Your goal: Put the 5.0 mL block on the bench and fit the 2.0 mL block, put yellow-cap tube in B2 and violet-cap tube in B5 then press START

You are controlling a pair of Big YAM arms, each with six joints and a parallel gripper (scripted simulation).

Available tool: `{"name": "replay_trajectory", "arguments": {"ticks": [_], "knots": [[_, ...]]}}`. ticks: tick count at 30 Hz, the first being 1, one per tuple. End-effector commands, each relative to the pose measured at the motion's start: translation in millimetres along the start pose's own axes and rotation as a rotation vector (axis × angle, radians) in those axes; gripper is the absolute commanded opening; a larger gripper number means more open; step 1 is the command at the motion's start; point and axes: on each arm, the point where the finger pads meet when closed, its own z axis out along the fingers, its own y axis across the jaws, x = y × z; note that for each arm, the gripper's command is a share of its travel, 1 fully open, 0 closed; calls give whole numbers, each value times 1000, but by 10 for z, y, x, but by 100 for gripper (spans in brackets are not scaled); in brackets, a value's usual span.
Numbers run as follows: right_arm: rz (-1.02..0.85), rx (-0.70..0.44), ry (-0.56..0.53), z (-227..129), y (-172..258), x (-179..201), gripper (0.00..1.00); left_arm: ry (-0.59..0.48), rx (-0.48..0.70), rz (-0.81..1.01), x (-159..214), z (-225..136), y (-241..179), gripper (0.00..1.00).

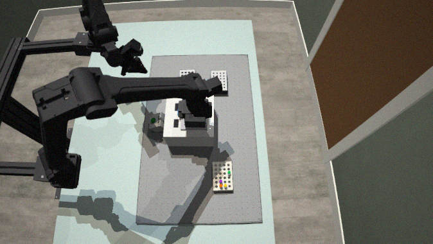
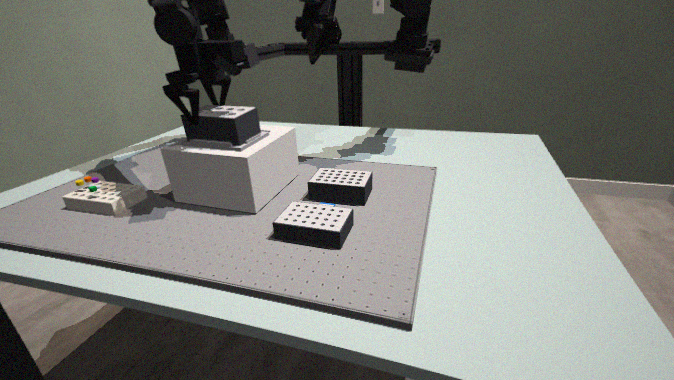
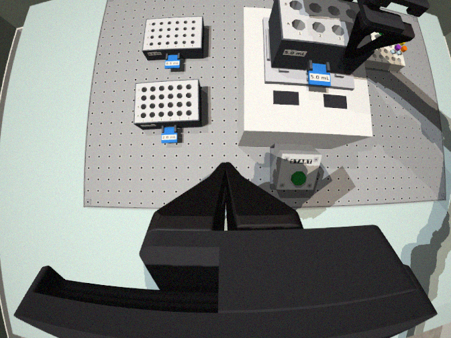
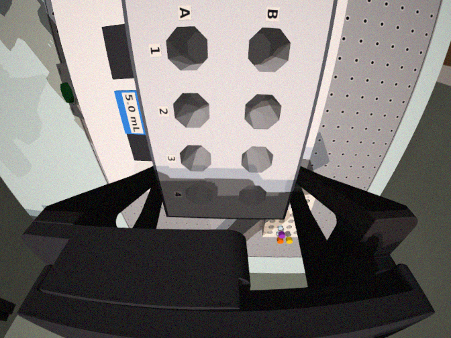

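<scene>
Three tube blocks (image 3: pixel 309 54) (image 3: pixel 172 34) (image 3: pixel 166 101), one mixer (image 1: pixel 175 130) (image 2: pixel 215 175) (image 3: pixel 305 121), one tube rack (image 1: pixel 223 190) (image 2: pixel 90 204), four capped tubes, two grippers (image 3: pixel 225 165) (image 4: pixel 227 182)
</scene>
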Motion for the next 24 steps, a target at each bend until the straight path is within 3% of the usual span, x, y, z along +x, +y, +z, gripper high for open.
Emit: {"name": "replay_trajectory", "arguments": {"ticks": [1,14,20,24], "knots": [[-27,-10,-1,-17,54,-1,0,44,-9,1,-182,-23,97,0],[-28,-10,-1,-22,56,0,0,233,-16,3,-189,-24,727,0],[-28,-10,-2,-24,58,0,0,379,-21,-4,-184,-9,1032,0],[-28,-10,-2,-26,57,-1,0,394,2,4,-259,-20,1037,0]]}}
